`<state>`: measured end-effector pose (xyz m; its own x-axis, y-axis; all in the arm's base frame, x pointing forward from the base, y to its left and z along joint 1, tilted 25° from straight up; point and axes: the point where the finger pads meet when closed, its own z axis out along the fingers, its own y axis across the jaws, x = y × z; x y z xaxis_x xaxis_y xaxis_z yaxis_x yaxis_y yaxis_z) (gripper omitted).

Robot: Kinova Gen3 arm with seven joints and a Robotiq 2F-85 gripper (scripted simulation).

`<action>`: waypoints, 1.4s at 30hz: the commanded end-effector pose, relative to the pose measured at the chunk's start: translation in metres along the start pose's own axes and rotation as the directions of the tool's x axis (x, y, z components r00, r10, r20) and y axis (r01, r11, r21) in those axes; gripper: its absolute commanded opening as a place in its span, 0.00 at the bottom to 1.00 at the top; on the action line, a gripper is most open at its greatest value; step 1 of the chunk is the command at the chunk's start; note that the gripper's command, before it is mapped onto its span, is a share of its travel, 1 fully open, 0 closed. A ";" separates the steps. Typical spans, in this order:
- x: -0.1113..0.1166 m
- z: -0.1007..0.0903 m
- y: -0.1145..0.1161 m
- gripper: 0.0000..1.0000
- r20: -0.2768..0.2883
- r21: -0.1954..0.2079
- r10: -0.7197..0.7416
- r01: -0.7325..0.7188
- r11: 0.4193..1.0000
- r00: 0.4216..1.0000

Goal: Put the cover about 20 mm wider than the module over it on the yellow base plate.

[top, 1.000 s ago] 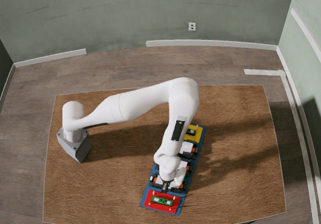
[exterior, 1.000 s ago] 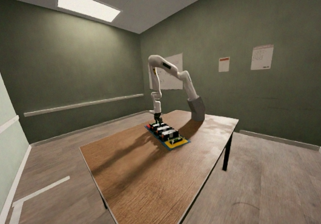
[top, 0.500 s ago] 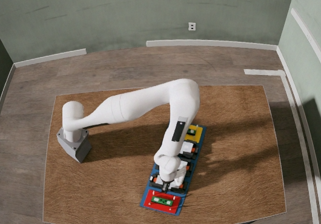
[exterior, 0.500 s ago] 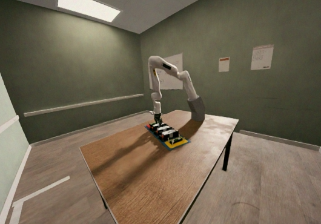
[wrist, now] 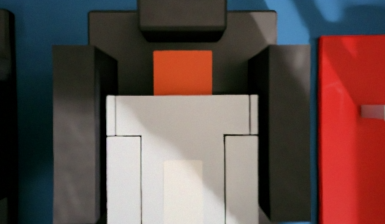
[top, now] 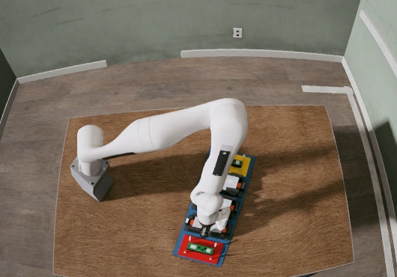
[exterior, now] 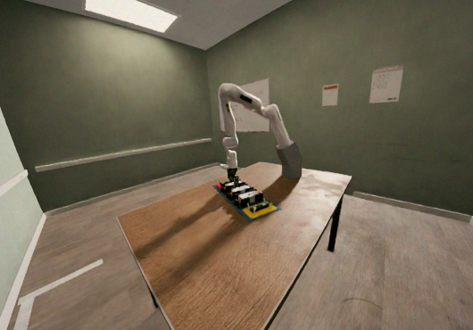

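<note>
My gripper [top: 205, 229] [exterior: 231, 175] is down over the white cover [wrist: 183, 125] nearest the red plate [top: 217, 251] [wrist: 343, 150]. That cover sits in its dark holder [wrist: 75, 125], with an orange tab [wrist: 182, 72] behind it. The fingers are not seen in the wrist view. They stand wide, and the cover rests in the holder. Two more white covers [top: 232, 182] [top: 227, 204] sit in holders further along the blue board [top: 249, 176]. The yellow plate [top: 247, 162] [exterior: 251, 215] with its small module [top: 237, 163] is at the board's far end.
The red plate carries a green module [top: 200, 248] and white pegs. The arm's forearm hangs over the board's left side. The arm's grey base [top: 91, 180] stands at the table's left. Another dark holder [wrist: 3, 125] shows at the wrist view's left edge.
</note>
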<state>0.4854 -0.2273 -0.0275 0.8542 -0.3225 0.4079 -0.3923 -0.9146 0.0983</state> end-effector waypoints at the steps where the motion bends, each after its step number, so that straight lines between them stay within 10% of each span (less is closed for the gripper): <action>1: 0.001 -0.001 0.000 0.70 -0.001 0.000 0.000 0.000 1.000 1.000; 28: 0.001 -0.001 0.000 0.70 -0.001 0.000 0.000 0.000 1.000 1.000; 29: 0.001 -0.001 0.000 0.00 -0.001 0.000 0.000 0.000 1.000 1.000; 42: 0.001 -0.001 0.000 0.00 -0.001 0.000 0.000 0.000 1.000 1.000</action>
<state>0.4854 -0.2273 -0.0274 0.8541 -0.3225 0.4081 -0.3923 -0.9146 0.0982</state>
